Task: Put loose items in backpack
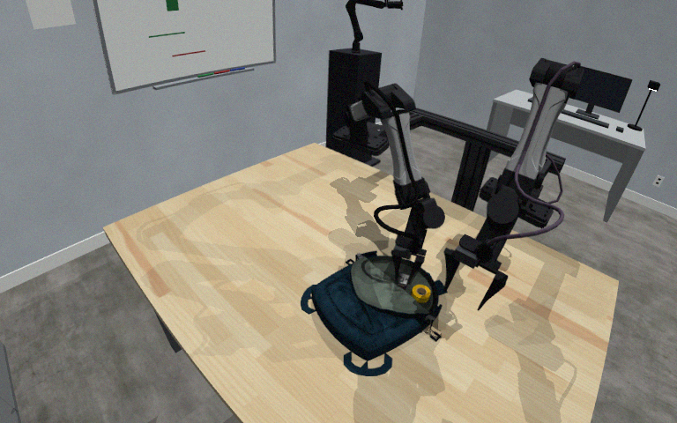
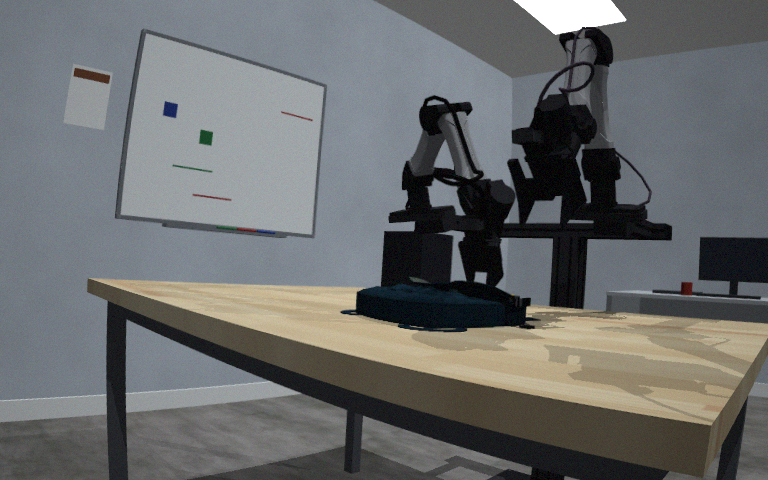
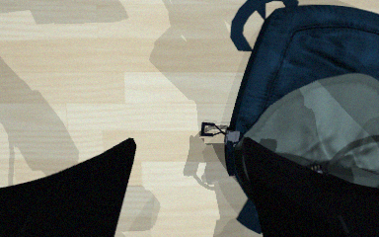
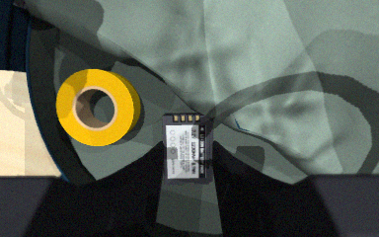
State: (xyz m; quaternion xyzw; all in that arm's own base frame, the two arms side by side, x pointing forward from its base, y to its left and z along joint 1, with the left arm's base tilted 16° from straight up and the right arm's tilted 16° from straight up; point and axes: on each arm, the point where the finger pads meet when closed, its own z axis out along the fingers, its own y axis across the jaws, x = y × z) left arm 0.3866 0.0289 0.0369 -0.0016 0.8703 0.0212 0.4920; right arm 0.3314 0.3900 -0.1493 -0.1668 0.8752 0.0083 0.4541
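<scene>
Counter: broad pale wood (image 1: pixel 249 308) (image 2: pixel 396 376) (image 3: pixel 148 89) (image 4: pixel 12 123); its bare boards border the bag on several sides.
Backpack: blue, lying flat (image 1: pixel 367 323) (image 2: pixel 430 308) (image 3: pixel 321 49), its dark rim curving round the opening I work over.
Left end effector (image 1: pixel 463 300) (image 2: pixel 543 222) (image 3: pixel 189 140): I have it spread wide, nothing between the fingers, raised above the counter beside the bag.
Right end effector (image 1: pixel 405 280) (image 2: pixel 482 282) (image 4: pixel 188 144): I'm pinching the battery over the opening.
Yellow tape roll (image 1: pixel 415 293) (image 4: pixel 65 109): inside the bag, close to its rim, with room between it and my fingers.
Battery (image 1: pixel 403 278) (image 4: pixel 185 148): label facing my wrist camera, contacts beyond my fingertips, apart from the tape.
</scene>
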